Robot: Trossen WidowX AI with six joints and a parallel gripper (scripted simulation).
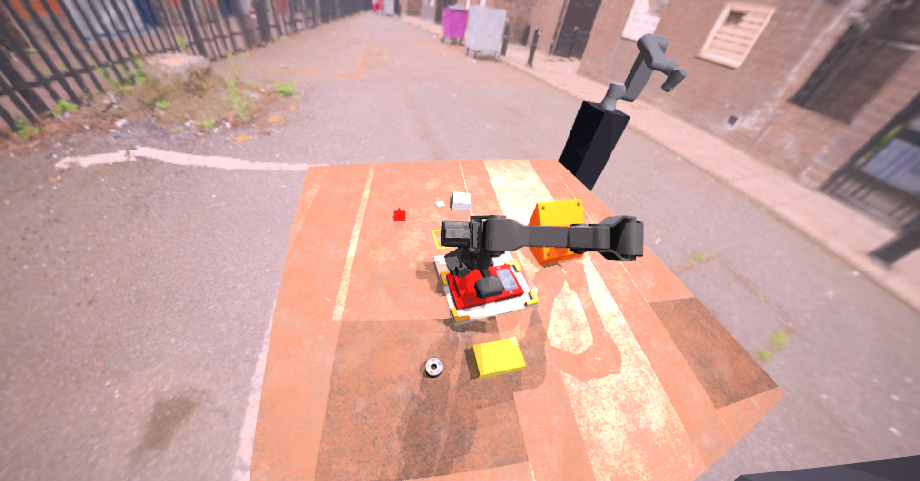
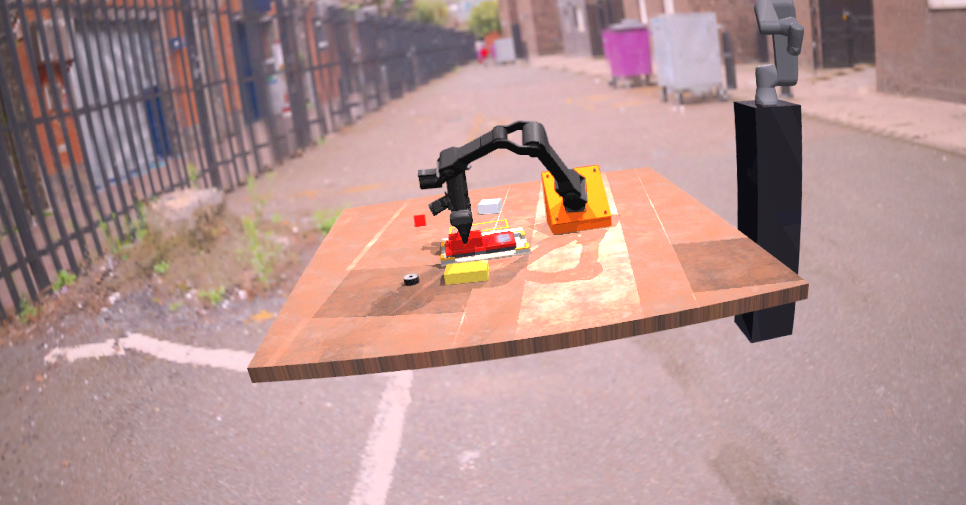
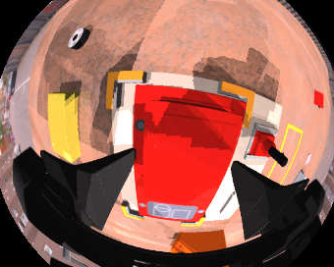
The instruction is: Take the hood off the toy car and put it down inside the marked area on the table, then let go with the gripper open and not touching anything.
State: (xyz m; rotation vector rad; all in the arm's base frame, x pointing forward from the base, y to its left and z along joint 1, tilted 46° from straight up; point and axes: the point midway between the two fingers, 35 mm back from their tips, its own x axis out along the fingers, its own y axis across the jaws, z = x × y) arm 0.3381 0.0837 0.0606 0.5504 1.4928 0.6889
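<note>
The red toy car [image 1: 465, 291] [image 2: 477, 240] [image 3: 186, 147] sits on a white board [image 1: 495, 309] [image 2: 489, 261] [image 3: 122, 125] with orange and yellow corner brackets. A grey panel [image 3: 171, 210] lies at one end of the car's top; the hood's exact edges are hard to tell. My gripper [image 1: 472, 276] [image 2: 465, 240] [image 3: 186, 160] is open and empty, low over the car, with one finger on each side of it in the wrist view. Contact is not clear. The marked area, a yellow rectangle outline [image 1: 434, 239] [image 2: 496, 221] [image 3: 295, 127], lies on the table beside the board, partly hidden.
A small red part with a black knob [image 3: 278, 156] stands at the board's side. A yellow block [image 1: 498, 357] [image 2: 466, 272] [image 3: 65, 128] and a ring [image 1: 433, 367] [image 2: 411, 279] lie opposite the marked area. A red cube [image 1: 399, 215] and white block [image 1: 461, 202] lie farther back.
</note>
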